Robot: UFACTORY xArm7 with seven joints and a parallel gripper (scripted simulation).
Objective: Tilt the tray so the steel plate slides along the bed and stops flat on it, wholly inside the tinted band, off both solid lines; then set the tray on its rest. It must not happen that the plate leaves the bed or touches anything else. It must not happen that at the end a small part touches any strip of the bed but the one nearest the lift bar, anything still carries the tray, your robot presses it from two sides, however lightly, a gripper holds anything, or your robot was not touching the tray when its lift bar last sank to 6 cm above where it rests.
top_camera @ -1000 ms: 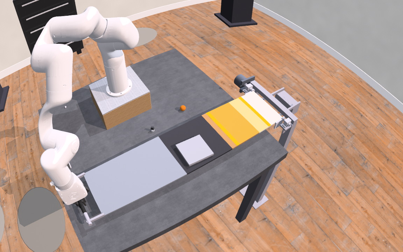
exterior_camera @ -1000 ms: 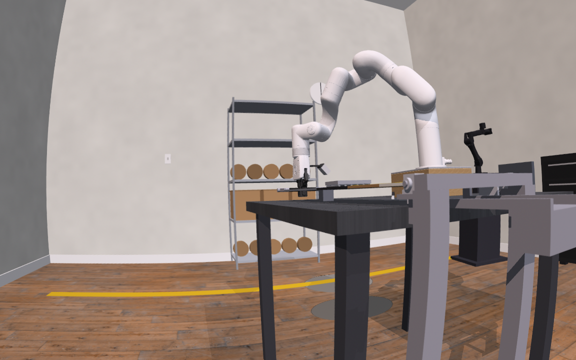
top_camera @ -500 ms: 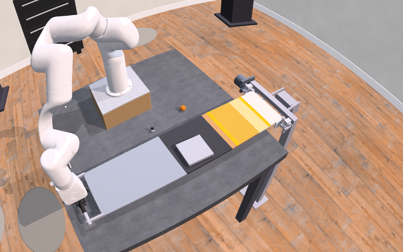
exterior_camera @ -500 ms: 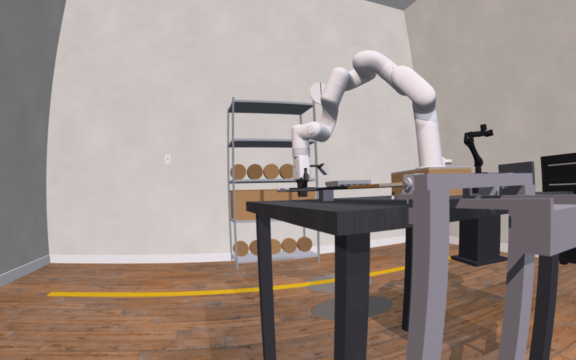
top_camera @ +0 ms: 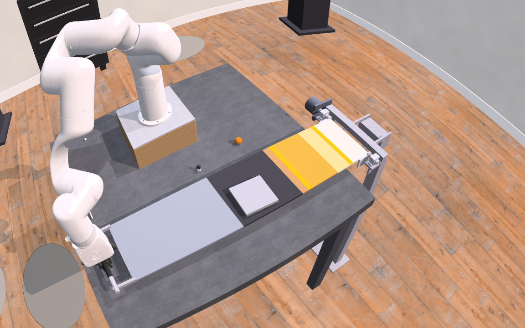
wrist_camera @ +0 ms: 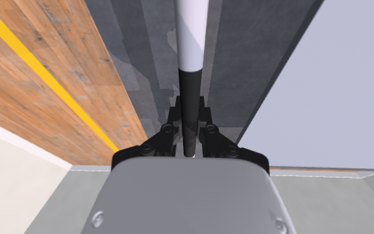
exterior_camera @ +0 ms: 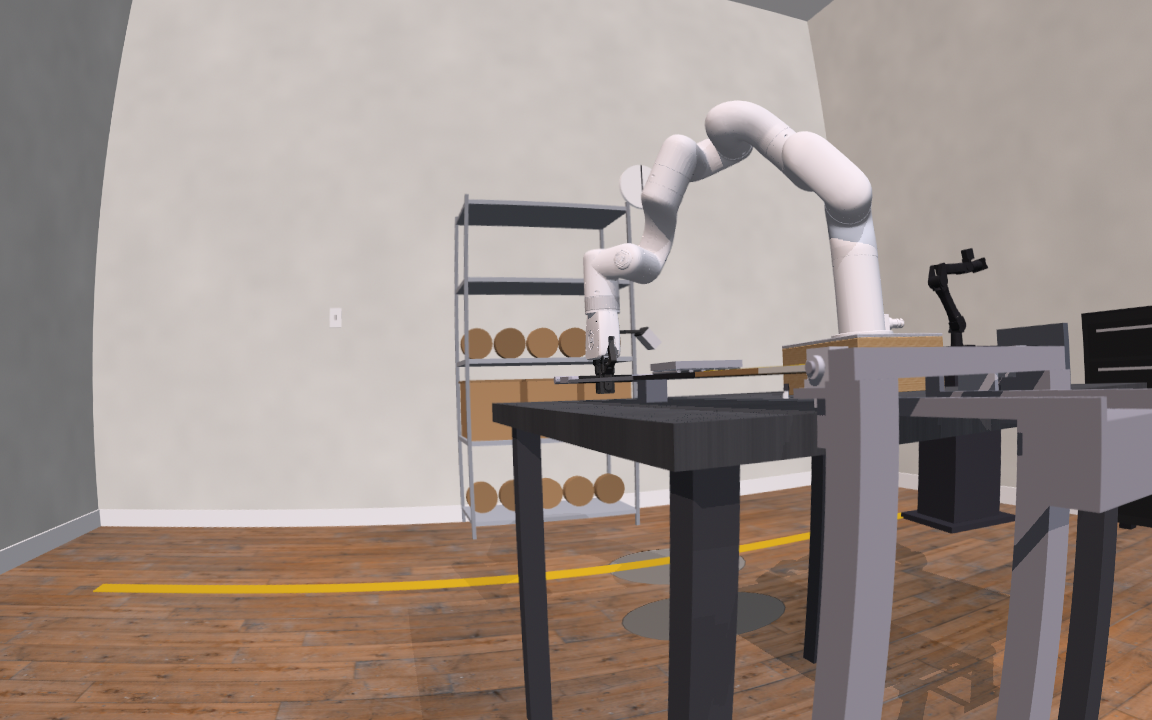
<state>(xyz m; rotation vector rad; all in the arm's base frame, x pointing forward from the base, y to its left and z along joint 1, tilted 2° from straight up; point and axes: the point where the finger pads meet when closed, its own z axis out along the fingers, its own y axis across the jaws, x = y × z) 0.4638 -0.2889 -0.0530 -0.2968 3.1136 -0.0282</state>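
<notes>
The long tray lies about level along the table's front, hinged on a grey frame at the far right end. The square steel plate lies flat on the tray's dark middle section, short of the first solid yellow line. Past that line come an orange band and a pale yellow band, then a second yellow line. My gripper is at the tray's near left end, shut on the tray's handle bar.
The arm's base box stands on the dark table. A small orange ball and a tiny black object lie behind the tray. A motor sits at the hinge. A shelf unit stands by the wall.
</notes>
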